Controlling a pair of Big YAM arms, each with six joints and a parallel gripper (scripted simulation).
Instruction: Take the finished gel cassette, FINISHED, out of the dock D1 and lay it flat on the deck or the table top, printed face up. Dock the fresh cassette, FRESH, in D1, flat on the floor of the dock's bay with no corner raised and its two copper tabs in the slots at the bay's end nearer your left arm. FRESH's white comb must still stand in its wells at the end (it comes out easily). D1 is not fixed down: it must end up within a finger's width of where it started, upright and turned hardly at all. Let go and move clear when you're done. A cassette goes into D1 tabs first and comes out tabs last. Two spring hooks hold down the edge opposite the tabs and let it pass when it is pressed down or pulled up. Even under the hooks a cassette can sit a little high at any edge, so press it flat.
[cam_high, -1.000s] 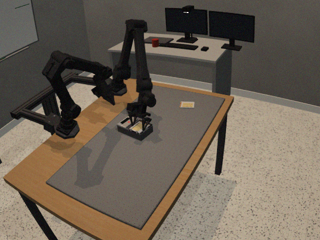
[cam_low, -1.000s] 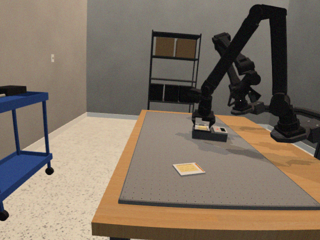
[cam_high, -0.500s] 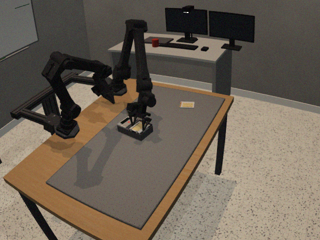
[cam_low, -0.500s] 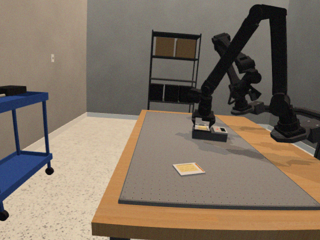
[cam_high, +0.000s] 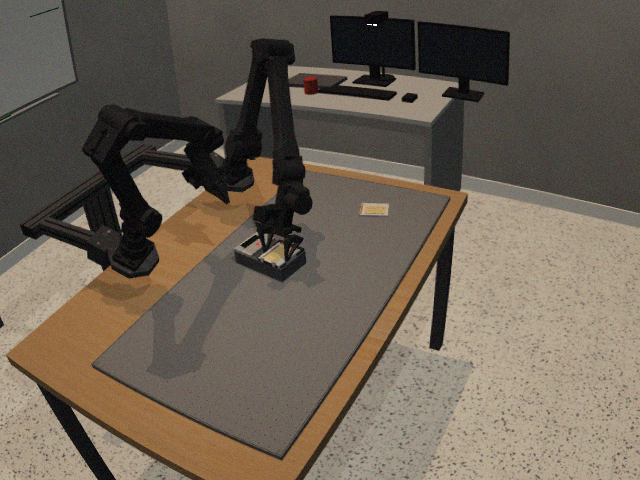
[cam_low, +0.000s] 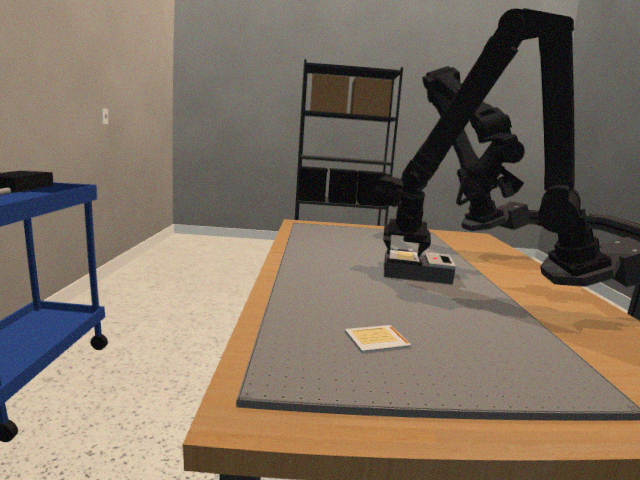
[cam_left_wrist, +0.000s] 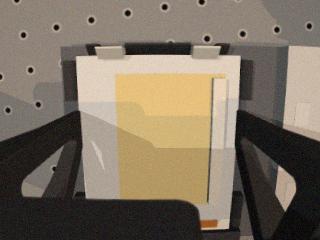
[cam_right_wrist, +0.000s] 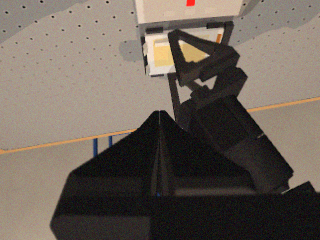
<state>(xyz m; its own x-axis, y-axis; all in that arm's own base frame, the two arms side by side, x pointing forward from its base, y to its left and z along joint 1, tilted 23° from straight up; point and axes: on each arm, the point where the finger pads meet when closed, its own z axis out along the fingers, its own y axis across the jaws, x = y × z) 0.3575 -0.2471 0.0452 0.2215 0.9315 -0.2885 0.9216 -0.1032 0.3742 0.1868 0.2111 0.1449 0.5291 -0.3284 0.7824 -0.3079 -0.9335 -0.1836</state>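
FRESH (cam_high: 273, 254) (cam_low: 404, 255) (cam_left_wrist: 162, 135) (cam_right_wrist: 162, 54) lies in the bay of dock D1 (cam_high: 258, 267) (cam_low: 418, 271) (cam_left_wrist: 262, 100), face up. Its white comb (cam_low: 404, 241) (cam_left_wrist: 219, 140) stands upright. Two spring hooks (cam_left_wrist: 110, 52) (cam_left_wrist: 206, 51) reach to the edge opposite the tabs; whether that edge is fully down I cannot tell. My left gripper (cam_high: 277, 253) (cam_left_wrist: 158, 120) is shut on FRESH by its sides. A copper tab (cam_left_wrist: 209, 223) shows; the rest of that end is hidden. FINISHED (cam_high: 374, 209) (cam_low: 377, 337) lies flat on the deck, printed face up. My right gripper (cam_high: 226, 200) (cam_right_wrist: 159, 120) is shut and empty, raised away from D1.
D1's pale panel (cam_high: 251, 245) (cam_low: 439, 259) (cam_right_wrist: 185, 10) with a dark display and red mark adjoins the bay. The grey perforated deck (cam_high: 232, 361) (cam_low: 320, 289) has a wooden table border (cam_high: 62, 351) (cam_low: 361, 439). The left forearm stands over D1.
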